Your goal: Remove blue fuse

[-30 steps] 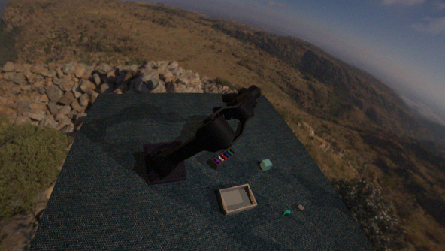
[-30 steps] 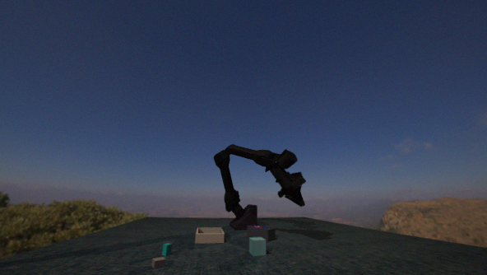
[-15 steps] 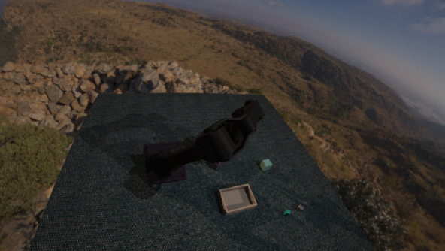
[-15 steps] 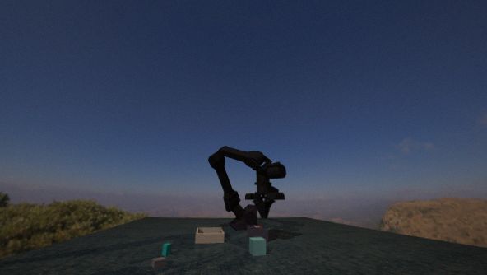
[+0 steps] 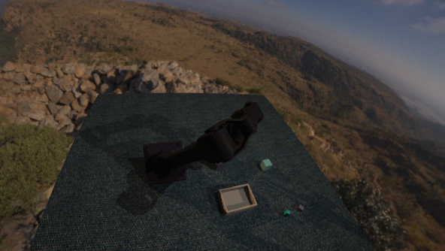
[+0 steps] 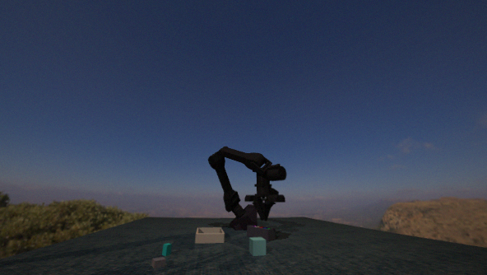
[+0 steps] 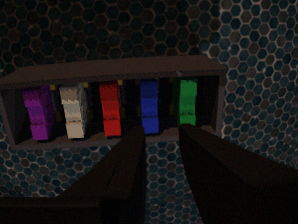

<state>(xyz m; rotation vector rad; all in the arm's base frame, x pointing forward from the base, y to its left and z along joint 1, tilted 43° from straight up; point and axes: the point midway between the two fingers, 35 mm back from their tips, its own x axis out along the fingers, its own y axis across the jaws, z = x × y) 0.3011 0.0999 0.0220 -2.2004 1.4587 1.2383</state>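
Above fuse block (image 7: 113, 106) – end effector (image 7: 161, 137) slightly parted, empty – blue fuse (image 7: 149, 106) seated upright

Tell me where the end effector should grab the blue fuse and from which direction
Likely best by its upper end, coming straight down from above. The blue fuse stands upright in the fuse block with the red fuse and green fuse close on either side, so only its top looks reachable. The end effector hangs open above it.

Rough woven mat (image 5: 113, 210), matt tray (image 5: 237, 198)
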